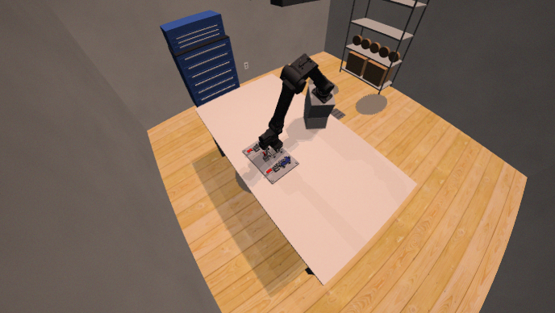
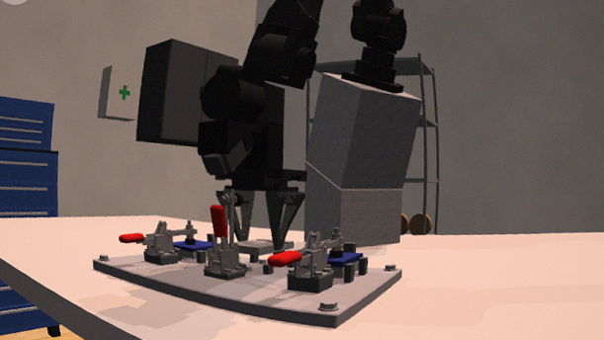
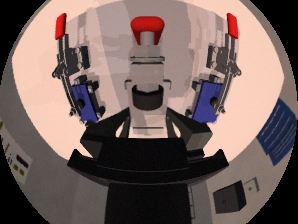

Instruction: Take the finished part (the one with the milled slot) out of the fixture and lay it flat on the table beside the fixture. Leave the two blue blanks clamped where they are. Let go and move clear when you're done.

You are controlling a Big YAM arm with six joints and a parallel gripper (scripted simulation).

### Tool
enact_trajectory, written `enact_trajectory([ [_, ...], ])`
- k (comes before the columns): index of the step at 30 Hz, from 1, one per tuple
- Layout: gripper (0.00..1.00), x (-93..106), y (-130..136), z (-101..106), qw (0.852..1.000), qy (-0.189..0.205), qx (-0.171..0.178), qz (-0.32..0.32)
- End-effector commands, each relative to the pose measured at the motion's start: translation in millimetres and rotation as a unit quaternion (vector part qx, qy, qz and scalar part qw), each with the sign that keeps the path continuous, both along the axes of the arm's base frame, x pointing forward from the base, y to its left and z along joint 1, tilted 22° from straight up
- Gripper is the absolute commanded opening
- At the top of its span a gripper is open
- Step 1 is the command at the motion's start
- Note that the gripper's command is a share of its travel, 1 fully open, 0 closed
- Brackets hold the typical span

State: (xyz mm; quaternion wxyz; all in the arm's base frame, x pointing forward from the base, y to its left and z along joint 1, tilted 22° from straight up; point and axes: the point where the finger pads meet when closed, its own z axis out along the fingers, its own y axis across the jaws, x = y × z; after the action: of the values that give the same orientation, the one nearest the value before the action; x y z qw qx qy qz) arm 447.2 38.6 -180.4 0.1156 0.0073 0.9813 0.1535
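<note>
Across a pale table (image 1: 343,194) (image 2: 499,269) (image 3: 35,100), a black arm (image 1: 284,101) (image 2: 282,51) reaches over a grey metal fixture plate (image 1: 262,165) (image 2: 250,291) (image 3: 110,30), its gripper (image 1: 273,152) (image 2: 261,244) (image 3: 148,110) grasping the flat grey part (image 2: 258,246) (image 3: 145,120) over the plate's middle, while the top view reveals one clamped blue blank (image 1: 285,161) (image 2: 346,258) (image 3: 86,102), the others two (image 2: 194,245) (image 3: 207,102).

Black arm (image 1: 284,104) (image 2: 283,51) bent at elbow, reaching from base at one long desk (image 1: 343,181) (image 2: 522,290) (image 3: 35,100) edge towards opposite one; tool (image 1: 273,153) (image 2: 261,245) (image 3: 148,110) pointing down, fingers gripping, part-spread.
</note>
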Motion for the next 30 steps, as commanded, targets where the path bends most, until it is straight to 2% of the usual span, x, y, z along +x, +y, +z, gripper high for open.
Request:
enact_trajectory([
  [1,0.00,1.1,-9.3,16.4,1.000,-0.008,-0.001,-0.002],
  [9,0.00,-0.4,-11.2,22.2,1.000,-0.008,-0.001,-0.002],
  [13,0.00,7.1,-11.3,25.4,1.000,-0.019,-0.001,-0.002],
  [18,0.00,1.0,-12.1,25.2,1.000,-0.011,-0.001,-0.002],
  [30,0.00,0.3,-12.1,25.8,1.000,-0.011,-0.001,-0.002],
])
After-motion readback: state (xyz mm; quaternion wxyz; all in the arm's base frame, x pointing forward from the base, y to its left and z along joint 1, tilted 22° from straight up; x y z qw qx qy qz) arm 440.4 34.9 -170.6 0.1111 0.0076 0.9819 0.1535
